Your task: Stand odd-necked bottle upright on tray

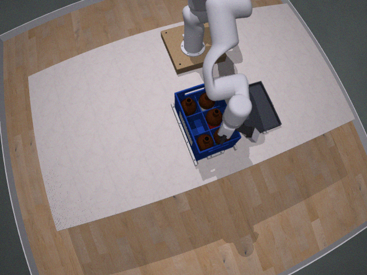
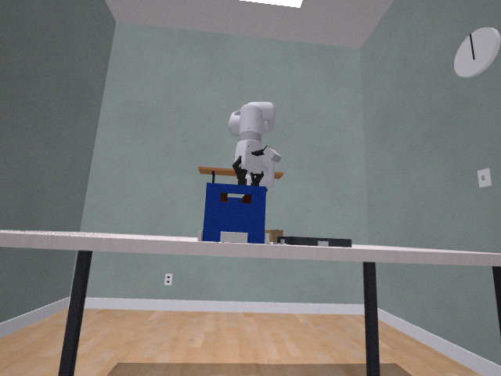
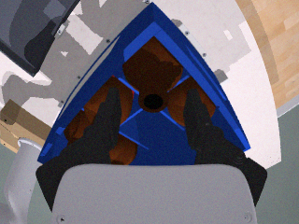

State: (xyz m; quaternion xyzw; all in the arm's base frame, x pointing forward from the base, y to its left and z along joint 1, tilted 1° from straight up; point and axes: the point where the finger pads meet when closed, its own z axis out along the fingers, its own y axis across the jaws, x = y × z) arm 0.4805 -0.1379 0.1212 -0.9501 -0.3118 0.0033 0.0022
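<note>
My gripper [image 1: 222, 138] [image 2: 248, 181] [image 3: 152, 100] points down over the blue crate [image 1: 219, 148] [image 2: 234, 218] [image 3: 152, 15], its jaws partly open and gripping nothing, one dark finger on either side of a brown bottle's neck as my wrist view shows it. That bottle, the near tray-side bottle [image 1: 217, 137] [image 3: 151, 67], stands in the crate's end compartment, its dark round mouth between my fingertips in that view; how deep they reach along the neck, I cannot tell. Beside it in the same end row is the near outer bottle [image 1: 205, 142]. The middle bottle [image 1: 213, 118] [image 3: 122, 95] stands in the tray-side compartment of the middle row, next to a compartment showing its blue floor. At the end toward my base, I see the far outer bottle [image 1: 188, 107] and the far tray-side bottle [image 1: 206, 102], the latter partly behind my arm from above. All five are in the crate, and I cannot tell from here which neck is the odd one. The dark tray [image 1: 269, 103] [image 2: 315, 241] [image 3: 23, 28] lies flat on the pale table [image 1: 103, 133] [image 2: 161, 244] [image 3: 263, 121], just beside the crate, which sits level between white rails [image 1: 184, 134]
</note>
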